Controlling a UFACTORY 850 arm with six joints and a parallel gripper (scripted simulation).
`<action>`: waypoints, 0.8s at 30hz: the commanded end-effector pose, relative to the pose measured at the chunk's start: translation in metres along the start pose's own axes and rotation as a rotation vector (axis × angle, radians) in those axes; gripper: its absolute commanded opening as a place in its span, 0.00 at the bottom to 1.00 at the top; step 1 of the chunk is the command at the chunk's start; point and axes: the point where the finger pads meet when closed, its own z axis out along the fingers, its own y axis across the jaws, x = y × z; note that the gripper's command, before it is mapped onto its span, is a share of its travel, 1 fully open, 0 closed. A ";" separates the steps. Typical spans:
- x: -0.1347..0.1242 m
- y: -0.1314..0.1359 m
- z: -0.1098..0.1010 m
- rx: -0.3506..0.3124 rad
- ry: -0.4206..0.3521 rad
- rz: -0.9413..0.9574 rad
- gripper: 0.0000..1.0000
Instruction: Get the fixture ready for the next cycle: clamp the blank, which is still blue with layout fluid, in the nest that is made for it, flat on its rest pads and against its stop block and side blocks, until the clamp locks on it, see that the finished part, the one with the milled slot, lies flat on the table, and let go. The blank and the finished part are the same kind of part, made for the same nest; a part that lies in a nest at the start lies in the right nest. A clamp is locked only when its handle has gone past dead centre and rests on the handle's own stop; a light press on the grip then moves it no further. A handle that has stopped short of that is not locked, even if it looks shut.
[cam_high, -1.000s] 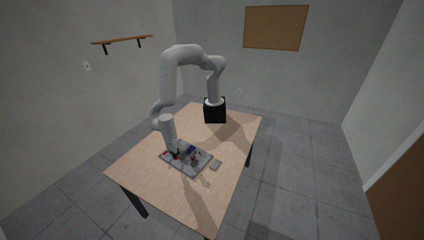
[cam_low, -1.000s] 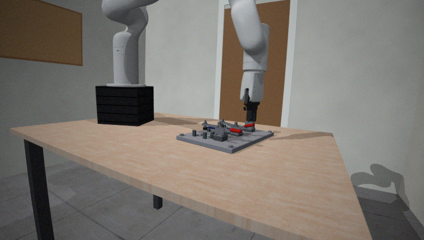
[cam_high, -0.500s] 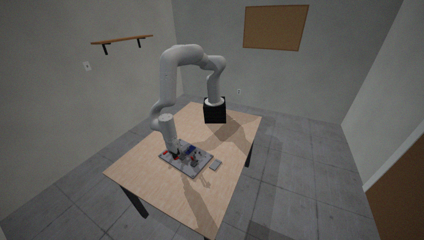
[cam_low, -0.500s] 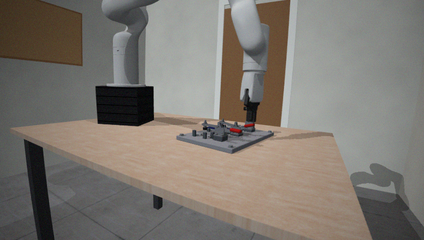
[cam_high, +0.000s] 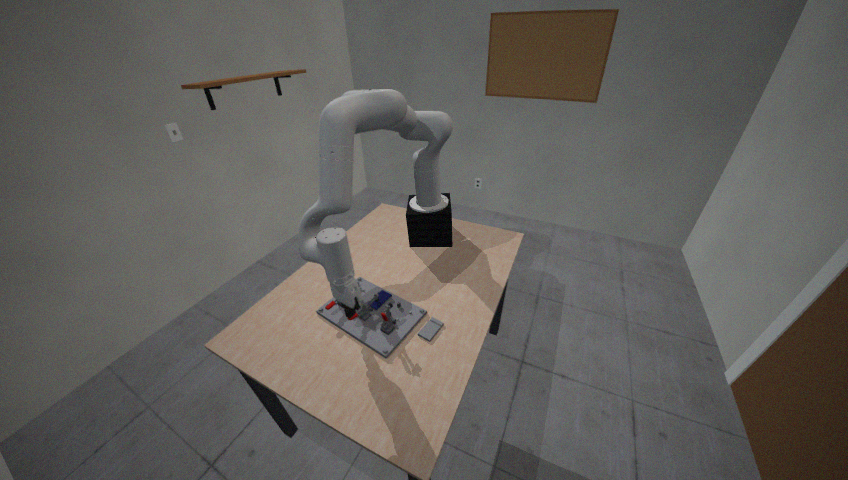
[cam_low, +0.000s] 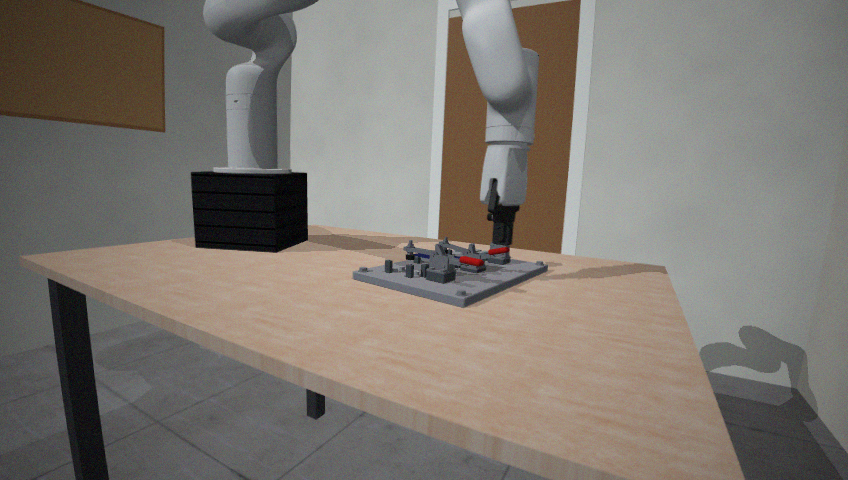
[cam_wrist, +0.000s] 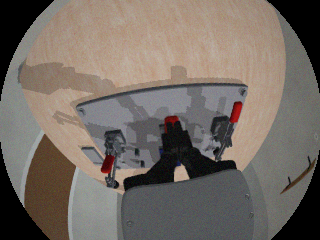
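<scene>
Blank (cam_high: 379, 300) in fixture nest; gripper (cam_low: 498, 244) fingers together, empty, on red clamp handle (cam_low: 498, 251).

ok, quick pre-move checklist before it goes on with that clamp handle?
1. Gripper shut and empty: ok.
2. Fingertips directly over a red handle grip: ok.
3. Blue blank in a nest on the fixture plate: ok; flat seating cannot tell.
4. Handle past dead centre, on its stop: cannot tell.
5. Grey finished part flat on the table, beside the plate: ok.
</scene>
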 end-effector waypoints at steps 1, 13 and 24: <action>0.001 0.000 -0.001 0.000 0.002 0.000 0.00; 0.001 0.000 0.001 0.000 0.002 0.000 0.00; 0.001 0.000 0.003 0.000 0.002 0.000 0.00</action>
